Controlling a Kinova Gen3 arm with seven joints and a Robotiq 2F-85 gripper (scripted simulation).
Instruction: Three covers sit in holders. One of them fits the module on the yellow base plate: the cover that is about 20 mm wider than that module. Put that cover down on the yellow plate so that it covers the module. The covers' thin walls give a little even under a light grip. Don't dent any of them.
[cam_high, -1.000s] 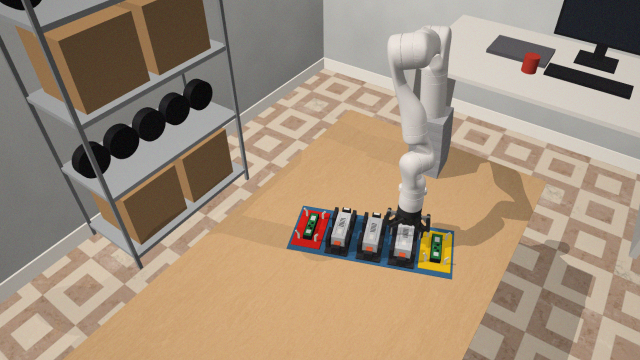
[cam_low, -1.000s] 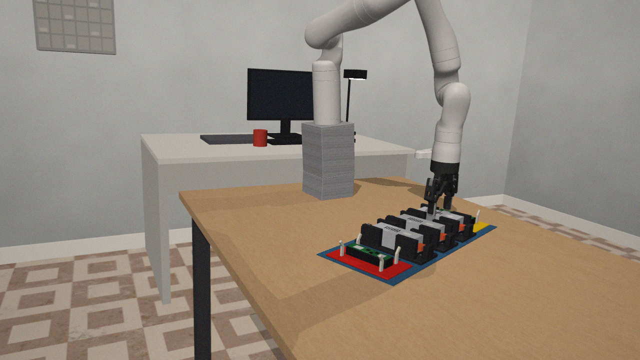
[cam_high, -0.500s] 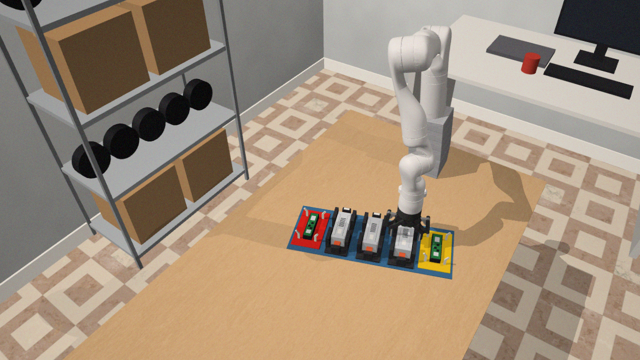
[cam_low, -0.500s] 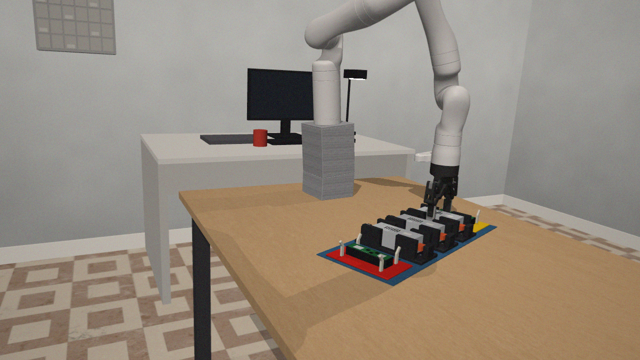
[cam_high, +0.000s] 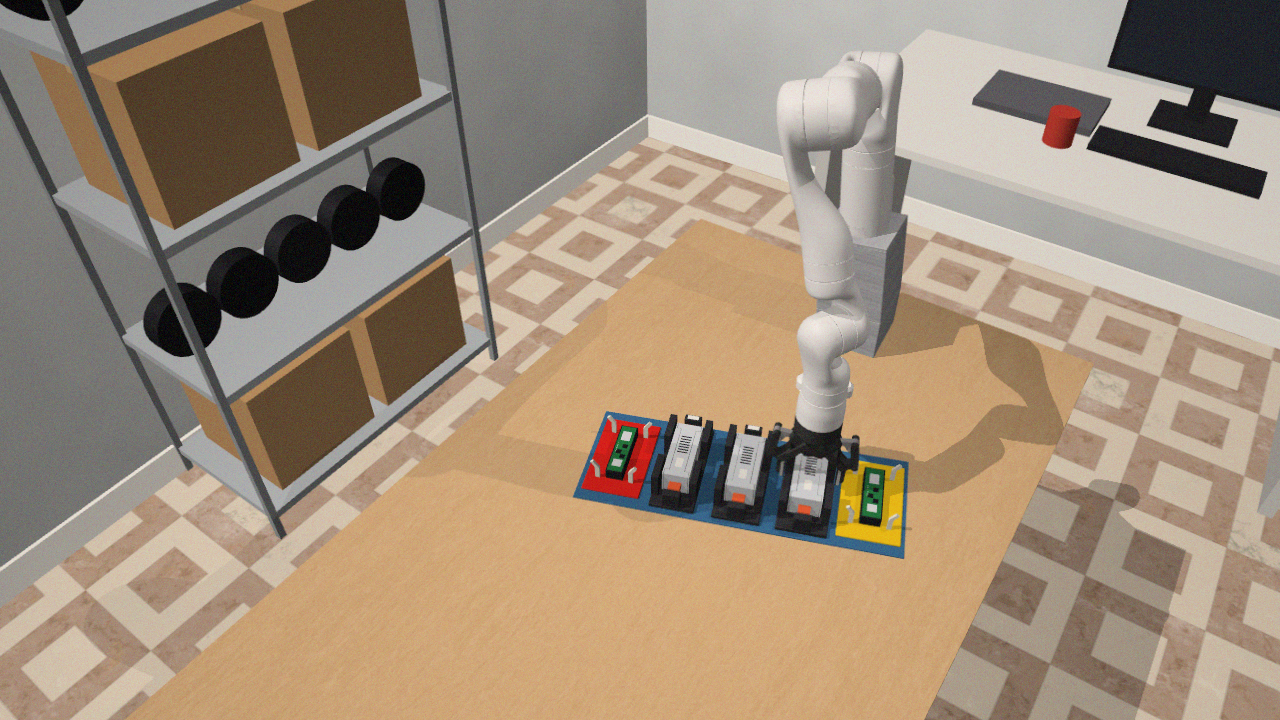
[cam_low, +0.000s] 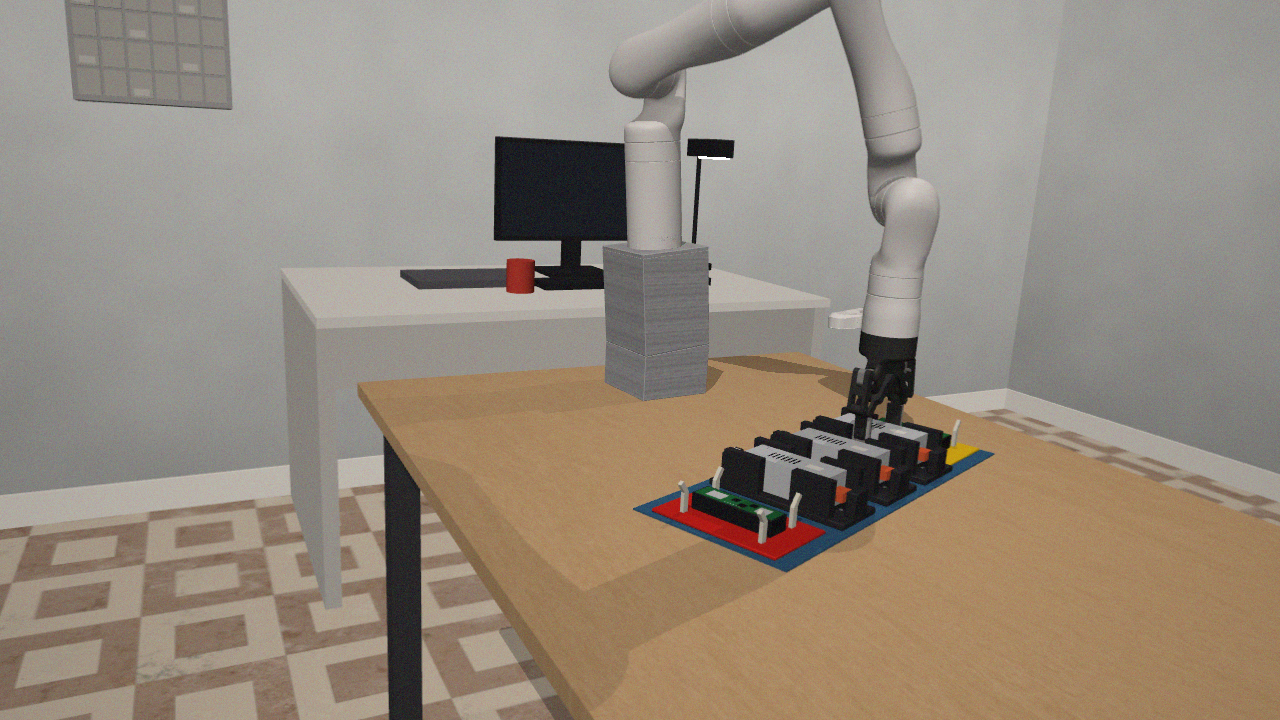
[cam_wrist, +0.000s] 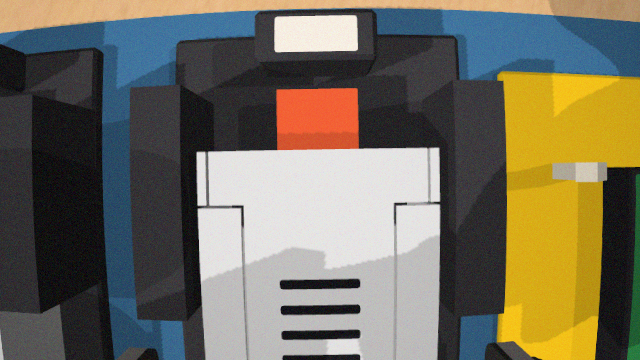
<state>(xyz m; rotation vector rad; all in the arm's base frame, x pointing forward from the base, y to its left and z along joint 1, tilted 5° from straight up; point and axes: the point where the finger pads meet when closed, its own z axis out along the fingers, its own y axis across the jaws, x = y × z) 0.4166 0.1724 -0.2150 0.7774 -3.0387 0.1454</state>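
3 covers (cam_high: 686, 454) up top; wrist: ~2

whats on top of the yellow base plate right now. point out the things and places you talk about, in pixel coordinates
On the yellow plate (cam_high: 853, 529) (cam_low: 963, 454) (cam_wrist: 545, 125) sit the green-topped module (cam_high: 871, 495) and pale upright posts, with no cover over them. The hand (cam_high: 815, 458) hides part of the plate's edge from above.

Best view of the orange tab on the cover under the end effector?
Wrist: the orange rectangular tab appears large, face-on, unobstructed. Top shows it whole but small; exterior shows it small, side-on, partly behind the black holder.
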